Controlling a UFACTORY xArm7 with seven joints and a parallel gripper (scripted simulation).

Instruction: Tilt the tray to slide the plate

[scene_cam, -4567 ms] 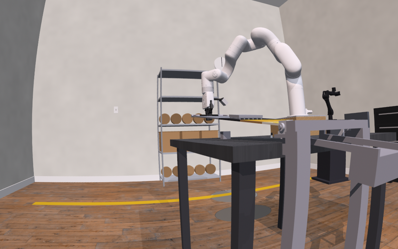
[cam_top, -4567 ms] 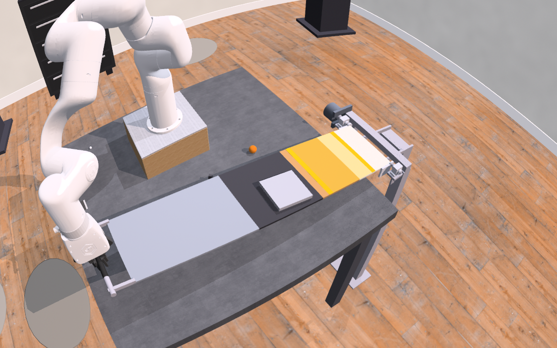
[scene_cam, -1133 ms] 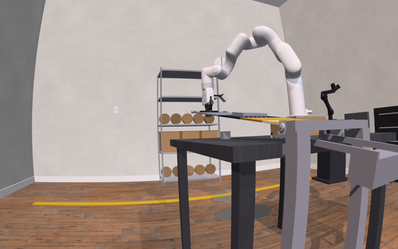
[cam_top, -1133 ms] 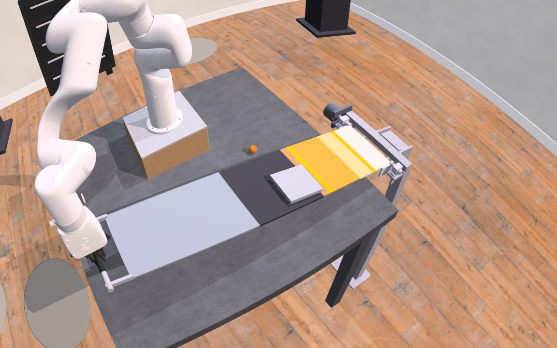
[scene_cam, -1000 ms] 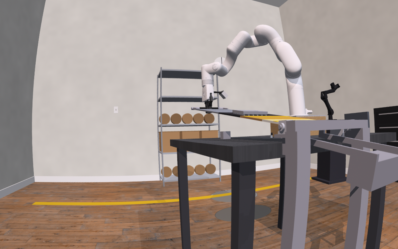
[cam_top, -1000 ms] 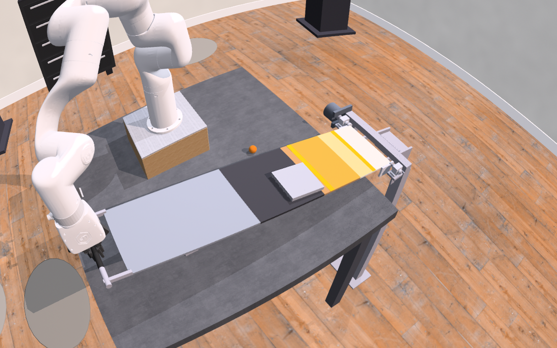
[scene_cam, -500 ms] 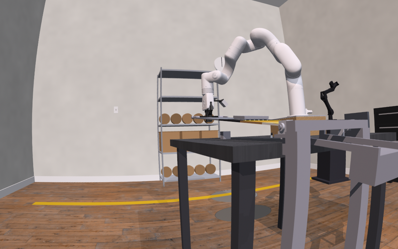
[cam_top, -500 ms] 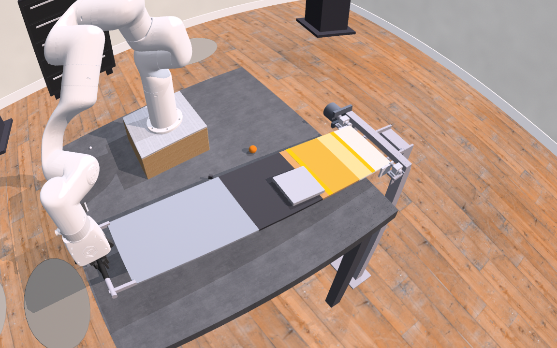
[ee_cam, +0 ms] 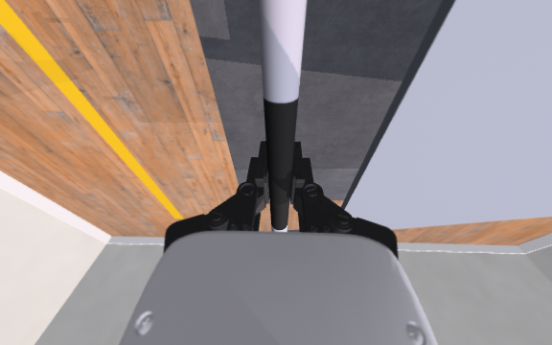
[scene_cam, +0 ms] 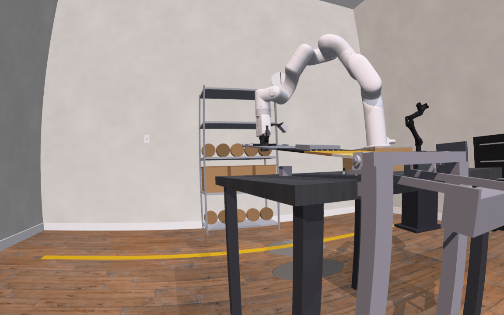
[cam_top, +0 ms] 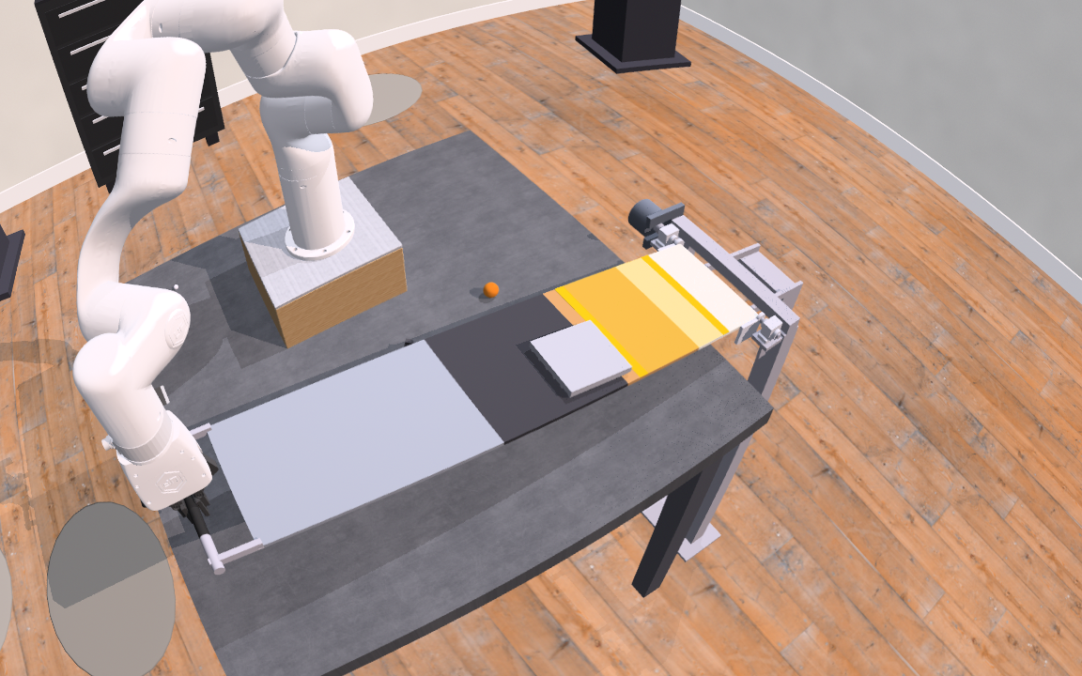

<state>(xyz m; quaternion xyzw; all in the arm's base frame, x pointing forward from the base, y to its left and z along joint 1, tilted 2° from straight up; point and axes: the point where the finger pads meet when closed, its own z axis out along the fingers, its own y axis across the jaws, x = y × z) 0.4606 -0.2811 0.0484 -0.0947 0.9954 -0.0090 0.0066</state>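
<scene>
A long tray (cam_top: 477, 370) lies over the dark table, hinged on a grey frame (cam_top: 759, 289) at its far end. Its bed runs light grey, then dark, then orange with a tinted pale band (cam_top: 669, 302) between two solid yellow lines. The steel plate (cam_top: 580, 356) lies flat on the dark part, its far edge touching the nearer yellow line, outside the band. My gripper (ee_cam: 280, 155) is shut on the tray's handle bar (ee_cam: 281, 105) at the near end, also seen in the top view (cam_top: 192, 508). In the exterior view the tray (scene_cam: 304, 148) is raised at the handle end and slopes gently down toward the hinge.
A small orange ball (cam_top: 490, 289) lies on the table behind the tray. The arm's base block (cam_top: 322, 273) stands at the back. A small grey rest block (scene_cam: 285, 170) stands on the table under the tray. A shelf (scene_cam: 238, 156) with boxes and rolls stands by the wall.
</scene>
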